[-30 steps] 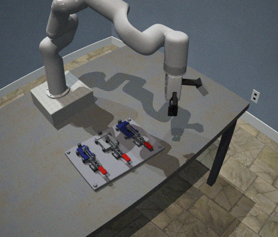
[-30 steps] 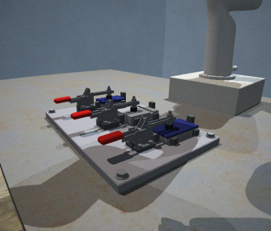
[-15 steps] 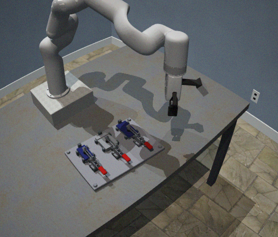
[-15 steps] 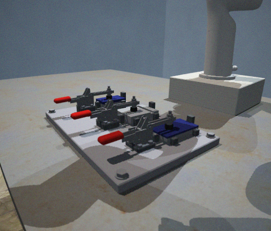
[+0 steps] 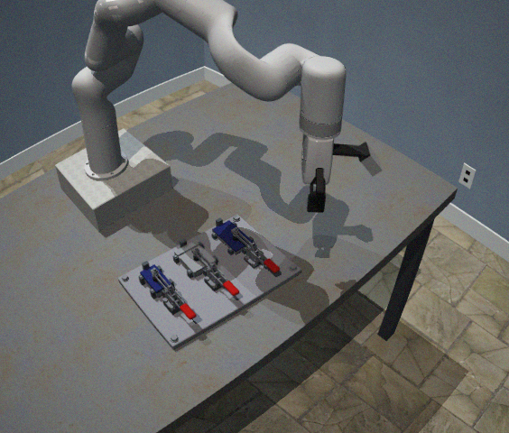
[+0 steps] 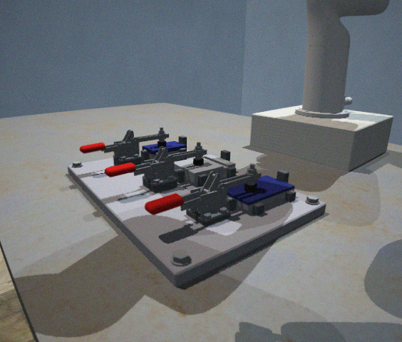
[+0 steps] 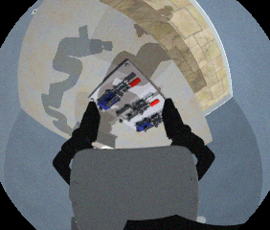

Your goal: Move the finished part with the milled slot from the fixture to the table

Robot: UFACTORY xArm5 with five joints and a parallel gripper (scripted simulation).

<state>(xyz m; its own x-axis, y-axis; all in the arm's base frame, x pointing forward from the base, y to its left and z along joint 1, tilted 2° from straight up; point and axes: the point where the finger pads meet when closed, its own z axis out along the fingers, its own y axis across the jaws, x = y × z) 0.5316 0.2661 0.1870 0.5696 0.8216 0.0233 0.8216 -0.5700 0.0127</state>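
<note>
My gripper [image 5: 316, 204] [image 7: 130, 102] is open and empty, high above the table and off the fixture plate [image 5: 217, 309] [image 6: 101, 185]. The grey finished part [image 6: 203, 171] sits in the middle nest; its clamp arm is down with the black tip over it, red handle [image 5: 230, 287] [image 6: 120, 169] low. A blue blank [image 5: 227, 234] [image 6: 273, 184] [image 7: 107, 102] and another blue blank [image 5: 150, 278] [image 6: 172, 145] [image 7: 145, 124] sit in the outer nests, looking flat. Their clamp arms are down over them, red handles low. Exact seating on the pads and locking cannot be told.
The robot's pale base block [image 5: 128, 205] [image 6: 304, 141] stands on the table [image 5: 82, 345] [image 6: 46, 128] behind the nests. Upright posts and stops surround the nests. Bolt heads stand at the plate's corners. The table's edge lies beyond the handle side.
</note>
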